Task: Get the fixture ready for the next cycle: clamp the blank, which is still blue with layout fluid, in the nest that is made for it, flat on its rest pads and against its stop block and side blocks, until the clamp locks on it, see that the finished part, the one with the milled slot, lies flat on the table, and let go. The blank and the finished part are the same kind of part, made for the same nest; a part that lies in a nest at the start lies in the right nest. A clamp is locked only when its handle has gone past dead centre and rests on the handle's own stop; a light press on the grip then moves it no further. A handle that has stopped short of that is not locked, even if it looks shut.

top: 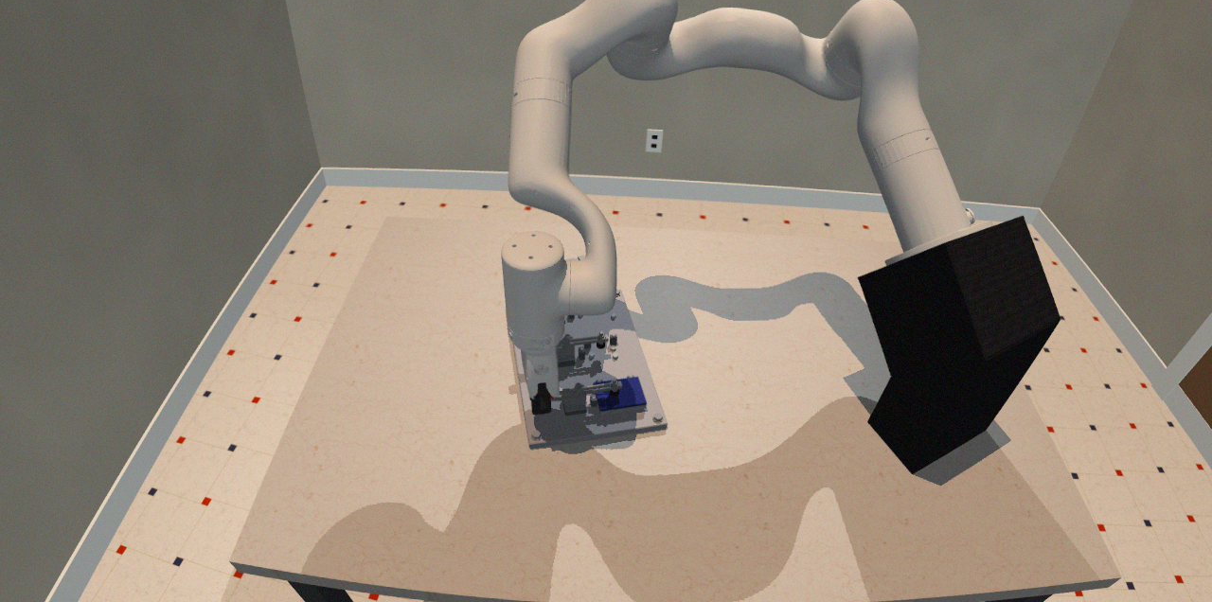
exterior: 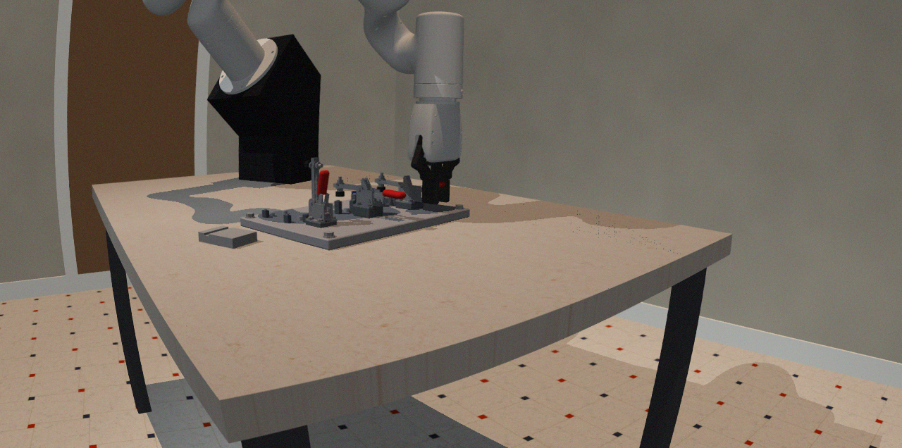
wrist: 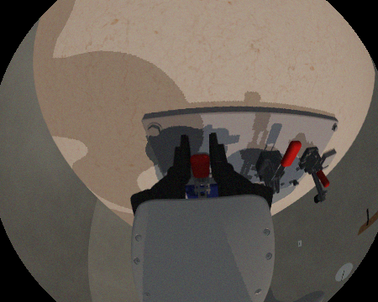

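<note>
The blue blank (top: 624,392) (wrist: 201,190) lies in the front nest of the grey fixture plate (top: 654,422) (exterior: 353,234), under a clamp arm. That clamp's red handle grip (wrist: 201,164) (exterior: 443,182) is down low near the plate. My gripper (top: 540,400) (exterior: 435,190) (wrist: 199,143) points straight down and straddles this grip, with its fingers slightly apart from it. The grey finished part (exterior: 228,235), with its slot facing up, lies flat on the table beside the plate. It is hidden in the top view.
A second clamp's red handle (exterior: 323,181) stands upright, and a third red handle (exterior: 394,194) lies level, both on the same plate. The arm's black base block (top: 957,344) (exterior: 270,110) stands at the table's far side.
</note>
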Controlling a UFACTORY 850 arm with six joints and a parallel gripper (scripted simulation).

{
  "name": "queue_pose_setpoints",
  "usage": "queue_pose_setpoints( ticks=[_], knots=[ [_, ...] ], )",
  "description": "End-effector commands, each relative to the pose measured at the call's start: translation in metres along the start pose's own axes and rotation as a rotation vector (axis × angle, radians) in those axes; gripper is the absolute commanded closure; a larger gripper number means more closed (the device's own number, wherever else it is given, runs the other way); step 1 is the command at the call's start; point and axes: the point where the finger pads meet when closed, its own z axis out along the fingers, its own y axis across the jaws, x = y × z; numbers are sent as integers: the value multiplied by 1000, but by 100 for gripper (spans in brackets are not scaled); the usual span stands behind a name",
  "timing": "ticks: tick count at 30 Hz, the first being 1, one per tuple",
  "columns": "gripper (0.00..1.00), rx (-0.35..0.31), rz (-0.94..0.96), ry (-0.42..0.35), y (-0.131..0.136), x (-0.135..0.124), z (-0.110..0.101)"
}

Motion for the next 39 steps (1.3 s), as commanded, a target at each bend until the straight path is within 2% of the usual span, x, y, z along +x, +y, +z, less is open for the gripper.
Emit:
queue_pose_setpoints(
  ticks=[1,27,33,39],
  knots=[
    [53,0,0,0,0,0,0],
    [53,0,0,0,0,0,-1],
    [53,0,0,0,0,0,-10],
    [53,0,0,0,0,0,-39]
  ],
)
